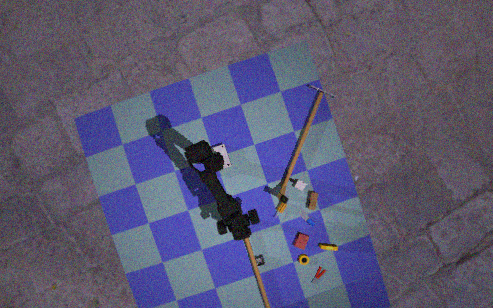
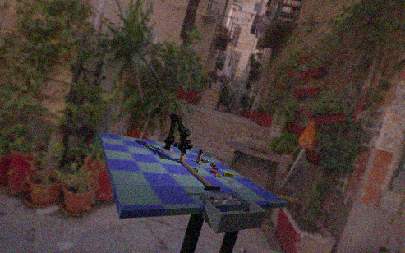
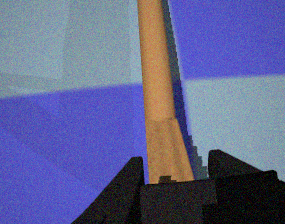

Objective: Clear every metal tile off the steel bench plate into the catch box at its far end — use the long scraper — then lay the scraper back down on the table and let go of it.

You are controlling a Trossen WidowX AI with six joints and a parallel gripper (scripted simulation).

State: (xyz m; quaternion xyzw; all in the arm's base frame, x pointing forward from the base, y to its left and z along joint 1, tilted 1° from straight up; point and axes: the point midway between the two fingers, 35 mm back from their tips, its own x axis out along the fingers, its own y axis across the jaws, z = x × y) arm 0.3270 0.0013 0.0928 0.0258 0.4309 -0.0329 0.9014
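My gripper [image 1: 243, 236] [image 2: 182, 154] [image 3: 175, 163] is shut on the wooden handle end of the long scraper [image 1: 256, 271] [image 2: 195, 172] [image 3: 157, 65]. The handle runs away from the fingers towards the box end of the table. In the exterior view its dark blade [image 2: 212, 188] is low at the table end, just before the catch box [image 2: 241, 220]. Several small pale pieces, seemingly metal tiles [image 2: 224, 200], show within the box outline; their exact resting place is too blurred to tell. The steel plate cannot be made out clearly. The top view cuts off the blade and box.
Another long wooden tool [image 1: 300, 142] with a thin crossbar lies to the right. Near it are a brown block [image 1: 312, 200], a red block [image 1: 301, 240], a yellow piece [image 1: 328, 247], a yellow ring [image 1: 303, 259] and red pliers [image 1: 317, 274]. A small dark object [image 1: 259, 260] lies beside the held handle.
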